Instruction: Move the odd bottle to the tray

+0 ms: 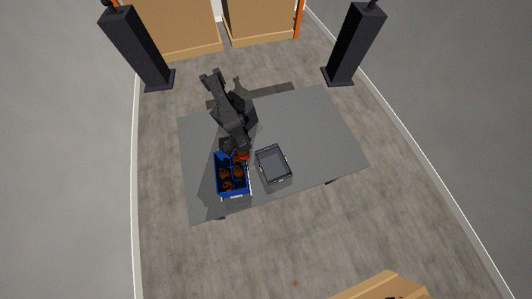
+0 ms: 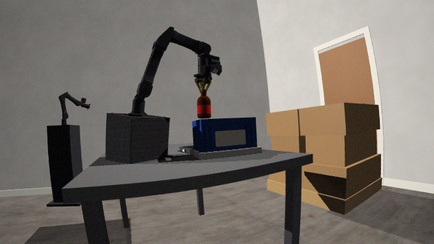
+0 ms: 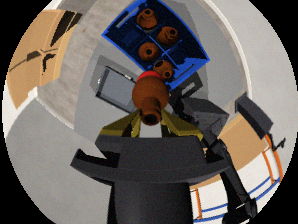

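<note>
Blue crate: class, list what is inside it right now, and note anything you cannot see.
Inside the blue crate, four brown bottles stand in its compartments. The fifth bottle hangs above it, gripped by the end effector. The arm covers the crate's far end, so that part is hidden.
</note>
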You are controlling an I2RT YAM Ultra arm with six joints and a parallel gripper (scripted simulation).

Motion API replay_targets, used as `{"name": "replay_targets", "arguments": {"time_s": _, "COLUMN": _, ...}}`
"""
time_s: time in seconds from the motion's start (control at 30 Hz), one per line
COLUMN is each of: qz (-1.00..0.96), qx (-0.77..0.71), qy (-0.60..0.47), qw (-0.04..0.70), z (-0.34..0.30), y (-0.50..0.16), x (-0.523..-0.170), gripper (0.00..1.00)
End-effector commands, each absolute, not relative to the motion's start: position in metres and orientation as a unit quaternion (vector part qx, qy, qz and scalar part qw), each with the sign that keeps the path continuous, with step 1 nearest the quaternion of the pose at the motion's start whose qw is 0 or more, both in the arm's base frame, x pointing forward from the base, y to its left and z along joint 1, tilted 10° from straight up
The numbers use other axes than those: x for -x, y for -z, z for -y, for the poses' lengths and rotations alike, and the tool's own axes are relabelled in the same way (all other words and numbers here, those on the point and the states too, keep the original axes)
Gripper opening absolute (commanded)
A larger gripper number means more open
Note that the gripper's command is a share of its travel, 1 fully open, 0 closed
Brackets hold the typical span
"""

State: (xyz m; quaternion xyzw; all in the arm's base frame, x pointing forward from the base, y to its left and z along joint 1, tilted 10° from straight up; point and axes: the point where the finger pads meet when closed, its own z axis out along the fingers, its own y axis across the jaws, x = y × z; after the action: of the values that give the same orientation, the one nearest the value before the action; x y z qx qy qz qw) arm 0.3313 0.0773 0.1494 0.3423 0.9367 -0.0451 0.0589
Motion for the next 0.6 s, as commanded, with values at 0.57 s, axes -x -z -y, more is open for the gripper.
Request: {"name": "replay_targets", "arguments": {"time_s": 0.57, "qz": -0.932, "qx": -0.35, "qy": 0.024, "qw": 0.092, "z": -0.134, "y": -0.171, "x": -0.342, "gripper": 0.0}}
